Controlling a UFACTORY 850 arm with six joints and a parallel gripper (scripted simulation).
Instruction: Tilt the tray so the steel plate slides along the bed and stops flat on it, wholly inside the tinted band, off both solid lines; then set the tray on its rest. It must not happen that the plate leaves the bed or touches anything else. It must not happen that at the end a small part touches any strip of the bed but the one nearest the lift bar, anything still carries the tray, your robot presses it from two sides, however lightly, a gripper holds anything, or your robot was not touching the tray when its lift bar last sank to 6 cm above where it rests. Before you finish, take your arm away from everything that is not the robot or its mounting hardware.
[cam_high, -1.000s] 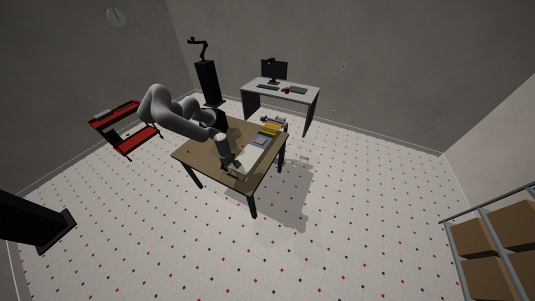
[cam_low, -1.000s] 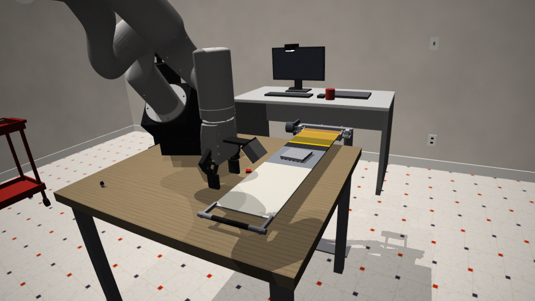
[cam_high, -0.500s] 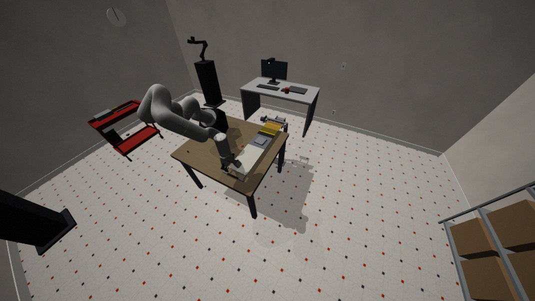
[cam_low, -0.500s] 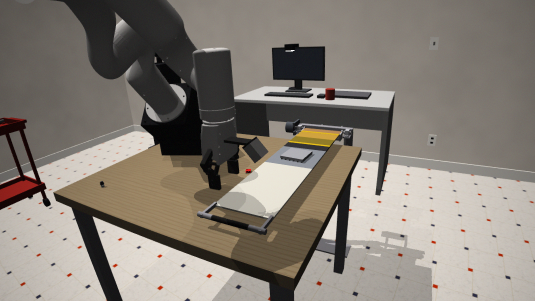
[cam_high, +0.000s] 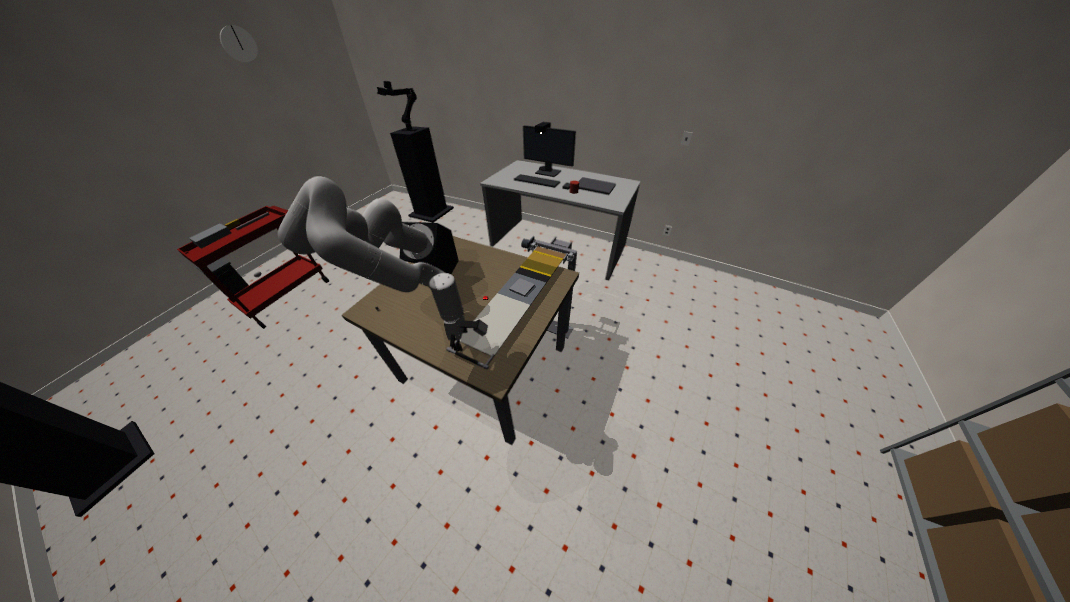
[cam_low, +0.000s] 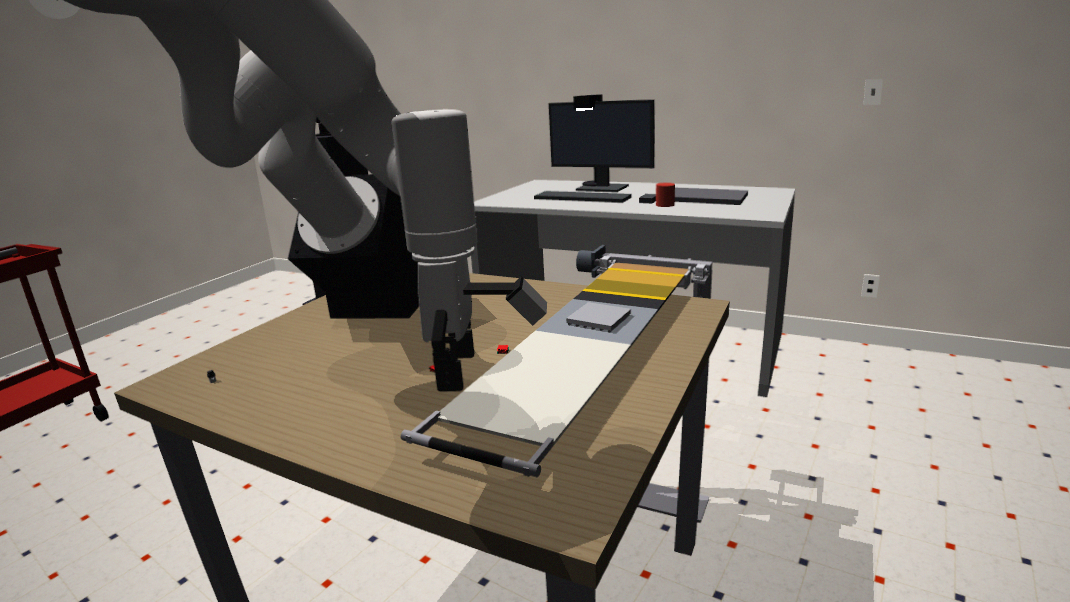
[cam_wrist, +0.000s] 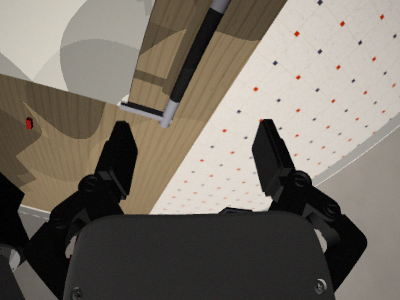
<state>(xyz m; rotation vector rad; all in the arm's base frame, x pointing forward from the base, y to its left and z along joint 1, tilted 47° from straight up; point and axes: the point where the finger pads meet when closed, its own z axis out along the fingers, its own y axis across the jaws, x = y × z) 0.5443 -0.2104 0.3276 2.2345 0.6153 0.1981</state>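
Observation:
A long tray with a pale bed (cam_low: 538, 374) (cam_high: 502, 314) lies flat on the wooden table (cam_low: 299, 389) (cam_high: 404, 314). Its dark handle bar (cam_low: 471, 451) (cam_high: 472, 357) (cam_wrist: 196, 50) is at the near end. The square steel plate (cam_low: 598, 315) (cam_high: 522, 286) lies flat on a grey patch of the bed, just short of the yellow tinted band (cam_low: 636, 283) (cam_high: 543, 262) at the far end. My gripper (cam_low: 448, 378) (cam_high: 454, 345) (cam_wrist: 194, 134) is open and empty. It points down close to the table, just left of the tray's near end, with the handle ahead of the fingers.
Two small red markers (cam_low: 502, 348) and a tiny black object (cam_low: 212, 376) lie on the table. The arm's black base (cam_low: 359, 277) stands at the back left. A grey desk (cam_low: 636, 205) with a monitor stands behind, and a red cart (cam_high: 239, 254) at the left.

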